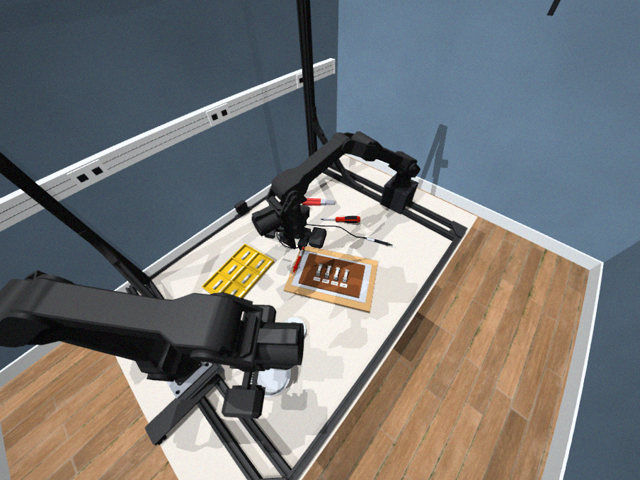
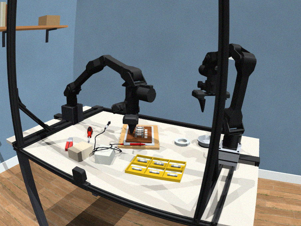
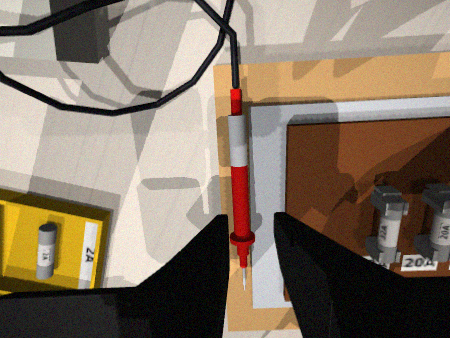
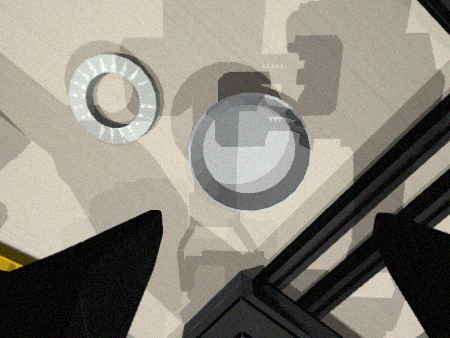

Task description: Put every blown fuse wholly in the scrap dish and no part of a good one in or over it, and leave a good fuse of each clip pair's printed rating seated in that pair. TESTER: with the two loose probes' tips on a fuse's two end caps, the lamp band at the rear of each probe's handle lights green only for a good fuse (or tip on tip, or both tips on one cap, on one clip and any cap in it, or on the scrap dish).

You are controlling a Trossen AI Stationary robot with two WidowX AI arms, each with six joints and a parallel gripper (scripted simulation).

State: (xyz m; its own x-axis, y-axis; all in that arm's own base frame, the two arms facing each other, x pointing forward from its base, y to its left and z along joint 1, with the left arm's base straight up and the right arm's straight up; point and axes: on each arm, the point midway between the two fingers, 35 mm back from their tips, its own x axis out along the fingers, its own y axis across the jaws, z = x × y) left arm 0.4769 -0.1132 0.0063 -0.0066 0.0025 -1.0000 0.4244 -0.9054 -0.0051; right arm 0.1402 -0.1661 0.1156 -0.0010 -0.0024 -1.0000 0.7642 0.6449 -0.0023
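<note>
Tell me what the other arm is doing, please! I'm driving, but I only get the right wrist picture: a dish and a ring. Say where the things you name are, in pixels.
Observer: The left gripper (image 1: 302, 248) (image 2: 131, 133) (image 3: 250, 223) is a little open, with the red probe (image 1: 296, 262) (image 2: 133, 144) (image 3: 240, 200) lying between its fingers, not pinched.
Operator: I see a yellow corner. What's in it?
Observer: That's a tray (image 1: 224, 265) (image 2: 152, 177) (image 3: 67, 225) (image 4: 9, 263) with six compartments, one fuse (image 1: 247, 277) (image 2: 154, 171) (image 3: 45, 250) in each.
Operator: Where's the other probe?
Observer: The black-and-white probe (image 1: 379, 241) (image 2: 107, 125) lies on the table near the screwdriver (image 1: 352, 219) (image 2: 89, 132).
</note>
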